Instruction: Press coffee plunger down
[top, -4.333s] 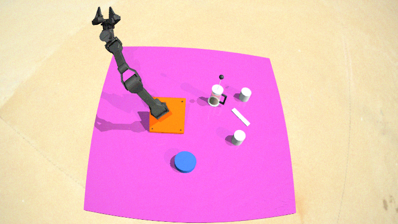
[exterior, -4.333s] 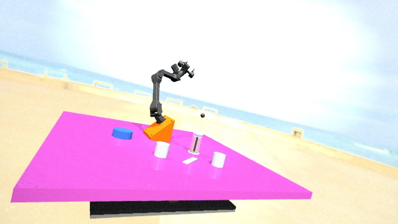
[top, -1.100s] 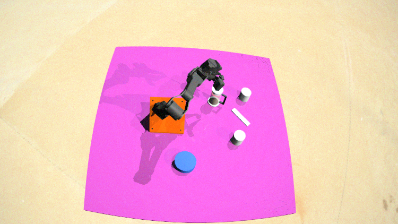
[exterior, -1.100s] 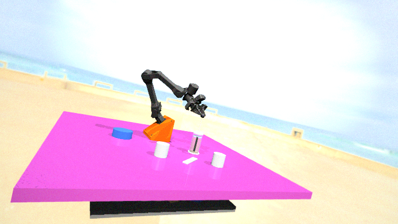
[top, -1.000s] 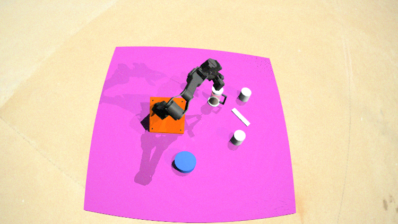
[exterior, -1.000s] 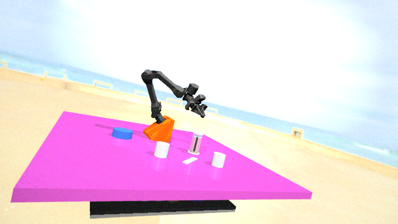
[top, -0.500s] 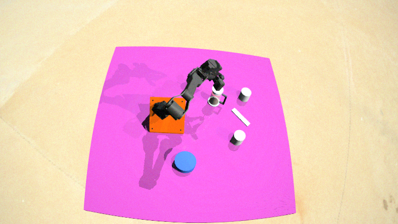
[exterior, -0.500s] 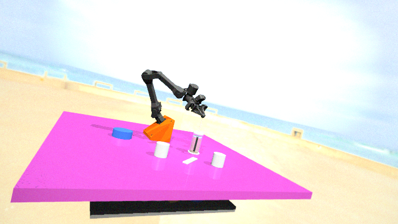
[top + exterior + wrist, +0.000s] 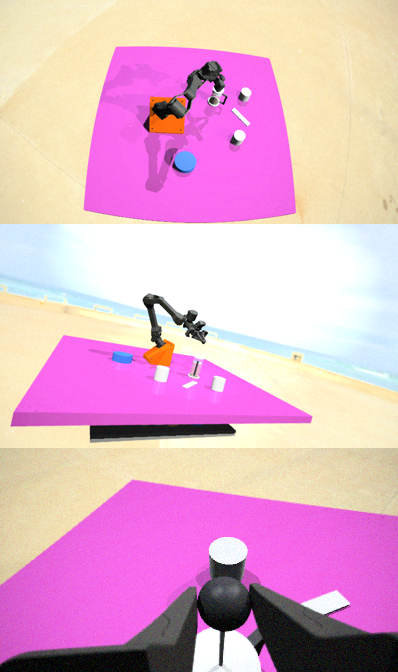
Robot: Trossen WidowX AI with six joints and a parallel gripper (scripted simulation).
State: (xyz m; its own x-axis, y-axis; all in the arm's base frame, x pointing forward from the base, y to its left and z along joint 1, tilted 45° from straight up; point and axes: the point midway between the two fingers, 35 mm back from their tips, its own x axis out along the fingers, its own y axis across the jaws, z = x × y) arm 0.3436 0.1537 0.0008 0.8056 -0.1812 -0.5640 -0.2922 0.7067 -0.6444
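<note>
The coffee press (image 9: 216,96) (image 9: 196,368) (image 9: 207,650) stands upright toward the counter's (image 9: 125,200) (image 9: 161,419) (image 9: 110,568) upper edge in the top view, its black knob (image 9: 224,604) raised above the lid — pinched between the fingers of the gripper (image 9: 219,86) (image 9: 205,342) (image 9: 222,592). Two white cylinders (image 9: 245,94) (image 9: 238,137) (image 9: 162,373) (image 9: 218,384) (image 9: 228,552) stand toward the right edge — a blue disc (image 9: 185,161) (image 9: 122,357) sits nearer the bottom.

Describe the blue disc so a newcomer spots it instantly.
Find the orange base block on the magenta table. Near it sits a low, round blue disc, wider and flatter than either white cylinder.
</note>
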